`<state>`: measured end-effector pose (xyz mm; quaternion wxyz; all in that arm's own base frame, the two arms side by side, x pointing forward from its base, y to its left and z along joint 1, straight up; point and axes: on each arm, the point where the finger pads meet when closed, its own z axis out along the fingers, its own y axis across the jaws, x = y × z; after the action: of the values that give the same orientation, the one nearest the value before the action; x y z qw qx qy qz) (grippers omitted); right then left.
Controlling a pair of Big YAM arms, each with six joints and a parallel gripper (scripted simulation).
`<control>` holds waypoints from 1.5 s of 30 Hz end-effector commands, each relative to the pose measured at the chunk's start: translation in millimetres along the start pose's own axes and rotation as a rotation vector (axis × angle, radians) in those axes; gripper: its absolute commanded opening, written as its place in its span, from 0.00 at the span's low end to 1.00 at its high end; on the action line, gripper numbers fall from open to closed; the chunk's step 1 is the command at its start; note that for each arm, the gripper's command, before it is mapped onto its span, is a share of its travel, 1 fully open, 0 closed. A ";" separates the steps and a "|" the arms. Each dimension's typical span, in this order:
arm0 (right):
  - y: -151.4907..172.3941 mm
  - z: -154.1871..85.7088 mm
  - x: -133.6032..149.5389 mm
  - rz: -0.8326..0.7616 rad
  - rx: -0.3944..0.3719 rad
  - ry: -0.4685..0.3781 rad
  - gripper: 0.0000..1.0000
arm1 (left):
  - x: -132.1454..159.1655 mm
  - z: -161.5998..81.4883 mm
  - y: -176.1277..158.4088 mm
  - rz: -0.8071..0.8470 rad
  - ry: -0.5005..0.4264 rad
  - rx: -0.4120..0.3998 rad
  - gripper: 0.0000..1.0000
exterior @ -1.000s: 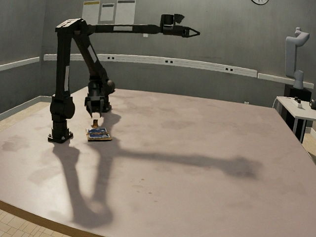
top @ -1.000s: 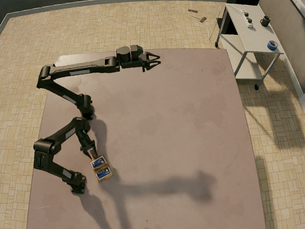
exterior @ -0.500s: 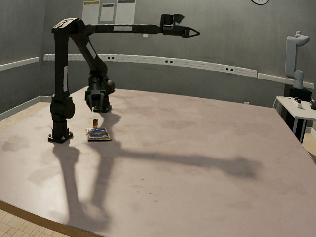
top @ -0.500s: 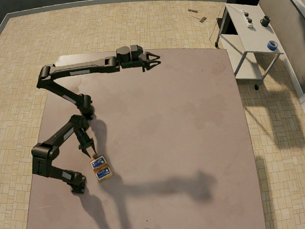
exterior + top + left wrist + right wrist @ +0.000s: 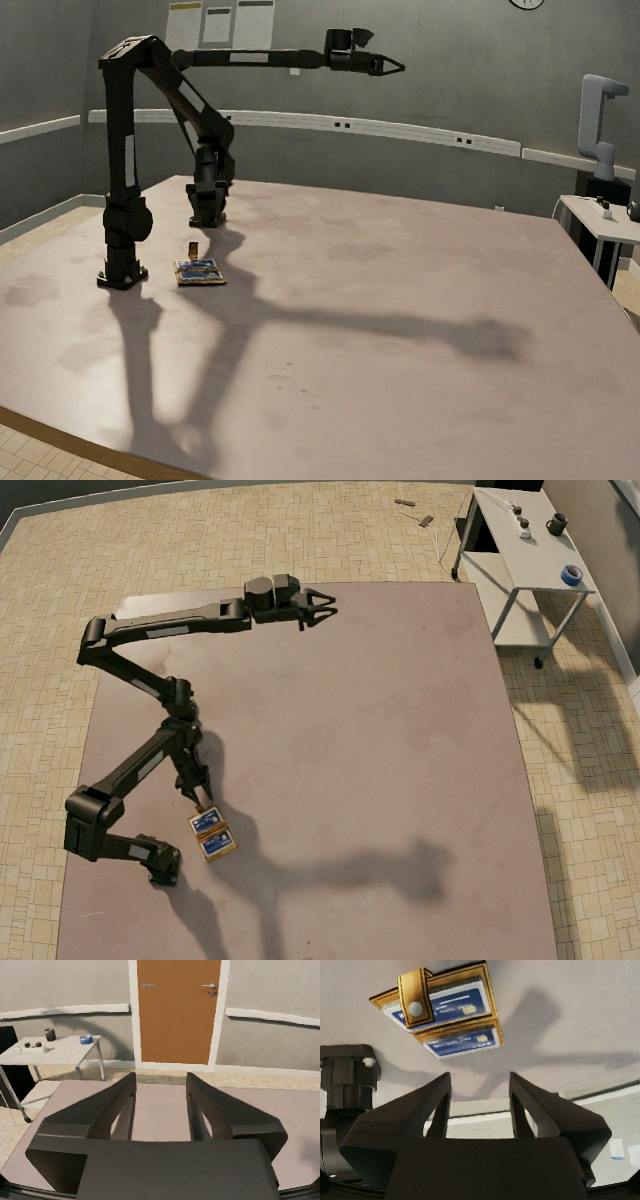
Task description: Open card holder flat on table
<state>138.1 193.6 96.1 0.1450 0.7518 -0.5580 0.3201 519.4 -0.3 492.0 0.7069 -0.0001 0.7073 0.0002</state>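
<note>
Well, on the tabletop [image 5: 361, 738] [image 5: 387, 248] [image 5: 160, 1110] [image 5: 590, 1030], the left hand [image 5: 335, 606] [image 5: 403, 67] [image 5: 161, 1080] is partly open and empty, well apart from the card holder [image 5: 212, 833] [image 5: 201, 283] [image 5: 455, 1026]. The right hand [image 5: 204, 801] [image 5: 209, 204] [image 5: 480, 1079] is partly open too, gripping nothing, raised near the holder's strap end. The holder lies spread open, blue-faced cards [image 5: 217, 843] [image 5: 199, 274] [image 5: 462, 1045] in both halves; its strap [image 5: 200, 808] [image 5: 193, 250] [image 5: 414, 990] sticks up, bearing a pale round stud [image 5: 415, 1009]
</note>
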 end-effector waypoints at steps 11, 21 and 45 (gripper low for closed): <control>-123.7 -14.7 2.7 0.656 -0.079 -0.410 0.43 | -17.6 -4.7 -6.7 -0.011 -0.036 0.012 0.36; -243.5 -33.9 58.3 1.128 -0.001 -0.737 0.43 | -17.6 -4.7 -6.7 -0.011 -0.036 0.012 0.36; -370.4 -55.9 333.9 1.890 0.531 -1.249 0.43 | -17.6 -4.7 -6.7 -0.011 -0.036 0.012 0.36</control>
<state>500.9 119.5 331.0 -0.5464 0.1160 -0.8294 -0.0057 519.4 -0.3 492.0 0.7069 -0.0001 0.7073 0.0002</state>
